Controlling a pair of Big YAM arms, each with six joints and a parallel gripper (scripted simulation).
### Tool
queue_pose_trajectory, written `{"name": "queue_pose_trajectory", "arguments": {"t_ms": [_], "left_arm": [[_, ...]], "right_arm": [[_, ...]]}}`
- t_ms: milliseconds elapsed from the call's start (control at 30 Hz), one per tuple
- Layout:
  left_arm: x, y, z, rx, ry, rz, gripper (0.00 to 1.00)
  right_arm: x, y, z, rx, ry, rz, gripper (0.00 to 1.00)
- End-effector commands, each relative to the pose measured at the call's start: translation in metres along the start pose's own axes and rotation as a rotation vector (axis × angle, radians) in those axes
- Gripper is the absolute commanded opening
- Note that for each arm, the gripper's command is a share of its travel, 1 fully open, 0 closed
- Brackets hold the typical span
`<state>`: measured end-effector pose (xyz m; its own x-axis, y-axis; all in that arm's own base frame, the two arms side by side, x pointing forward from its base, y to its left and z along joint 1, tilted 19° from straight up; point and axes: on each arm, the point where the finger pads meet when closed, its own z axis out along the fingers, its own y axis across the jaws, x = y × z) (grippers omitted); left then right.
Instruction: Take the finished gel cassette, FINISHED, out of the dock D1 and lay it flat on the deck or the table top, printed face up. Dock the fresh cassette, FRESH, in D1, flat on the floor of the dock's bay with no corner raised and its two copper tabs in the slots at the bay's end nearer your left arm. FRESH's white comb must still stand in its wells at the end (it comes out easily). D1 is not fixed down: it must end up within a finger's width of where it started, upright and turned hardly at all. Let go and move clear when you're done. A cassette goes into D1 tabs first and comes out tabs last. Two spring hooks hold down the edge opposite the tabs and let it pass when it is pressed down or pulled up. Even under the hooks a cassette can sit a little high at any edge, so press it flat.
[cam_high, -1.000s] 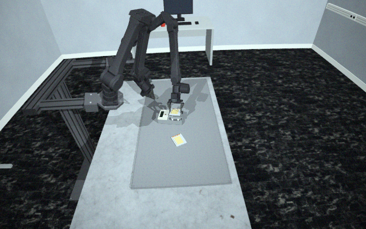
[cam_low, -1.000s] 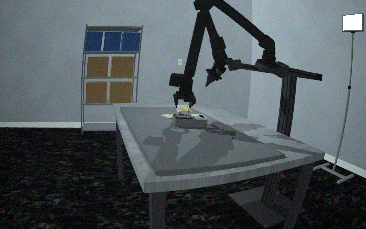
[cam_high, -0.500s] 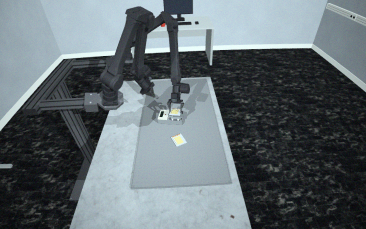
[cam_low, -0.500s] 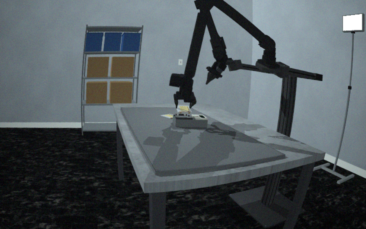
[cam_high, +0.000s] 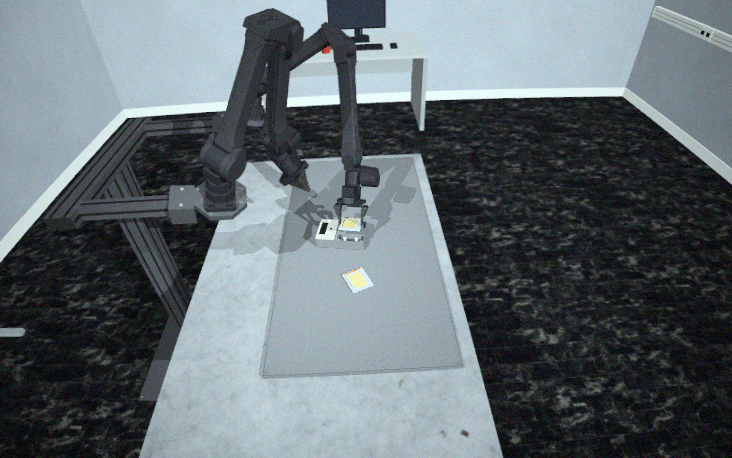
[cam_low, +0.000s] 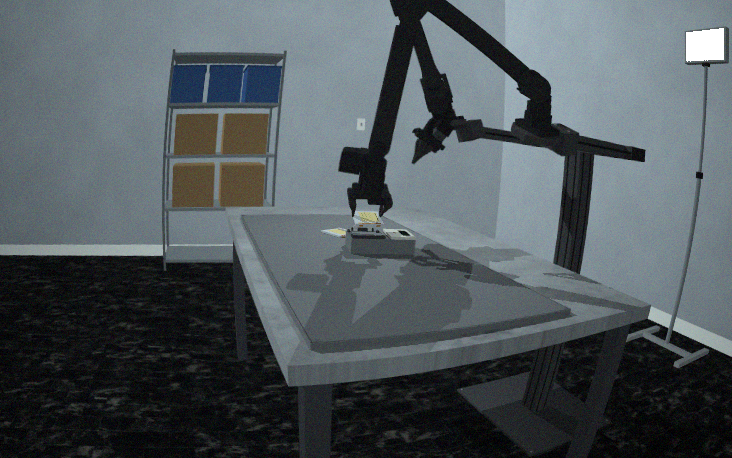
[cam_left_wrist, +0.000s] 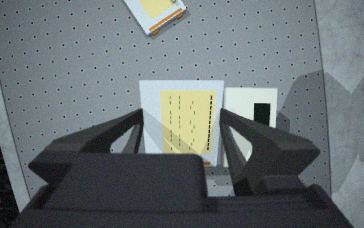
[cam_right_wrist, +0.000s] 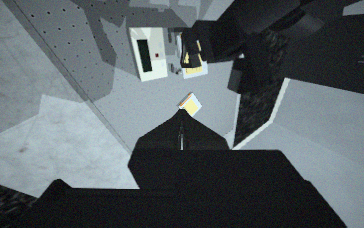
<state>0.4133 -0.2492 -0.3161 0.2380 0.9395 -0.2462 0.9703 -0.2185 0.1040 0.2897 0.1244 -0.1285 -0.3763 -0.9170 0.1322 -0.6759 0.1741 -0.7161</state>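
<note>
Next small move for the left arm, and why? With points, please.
I'd raise the left gripper (cam_high: 351, 218) (cam_low: 370, 211) (cam_left_wrist: 181, 113) (cam_right_wrist: 194, 63) slightly, straight up: it's shut on the white cassette with the banded yellow face (cam_high: 350, 224) (cam_low: 368, 217) (cam_left_wrist: 187, 117) (cam_right_wrist: 196, 70), which sits right over the grey dock with the cream panel (cam_high: 340, 244) (cam_low: 383, 247) (cam_left_wrist: 250, 95) (cam_right_wrist: 160, 50); I can't confirm the tabs are free.

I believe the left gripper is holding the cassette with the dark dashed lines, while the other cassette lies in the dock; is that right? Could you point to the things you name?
Not quite: the other cassette (cam_high: 356, 279) (cam_low: 334, 232) (cam_left_wrist: 157, 10) (cam_right_wrist: 190, 105) lies on the deck (cam_high: 345, 334) (cam_low: 388, 302) (cam_left_wrist: 60, 65) (cam_right_wrist: 125, 110), apart from the dock (cam_high: 340, 244) (cam_low: 382, 247) (cam_left_wrist: 250, 100) (cam_right_wrist: 151, 55), as the top view shows. The left gripper (cam_high: 351, 224) (cam_low: 368, 214) (cam_left_wrist: 181, 113) (cam_right_wrist: 194, 63) is indeed holding the dashed one.
</note>
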Motion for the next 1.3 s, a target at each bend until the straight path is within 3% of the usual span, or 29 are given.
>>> {"name": "queue_pose_trajectory", "arguments": {"t_ms": [0,633,1267], "left_arm": [[-0.004,0.007,-0.002,-0.021,-0.007,0.013,0.00],[-0.004,0.007,-0.002,-0.021,-0.007,0.013,0.00],[-0.004,0.007,-0.002,-0.021,-0.007,0.013,0.00]], "right_arm": [[0.001,0.001,-0.003,0.000,0.000,0.002,0.00],[0.001,-0.005,-0.013,0.001,-0.001,0.002,0.00],[0.072,-0.047,0.007,-0.158,0.162,0.522,0.00]]}}
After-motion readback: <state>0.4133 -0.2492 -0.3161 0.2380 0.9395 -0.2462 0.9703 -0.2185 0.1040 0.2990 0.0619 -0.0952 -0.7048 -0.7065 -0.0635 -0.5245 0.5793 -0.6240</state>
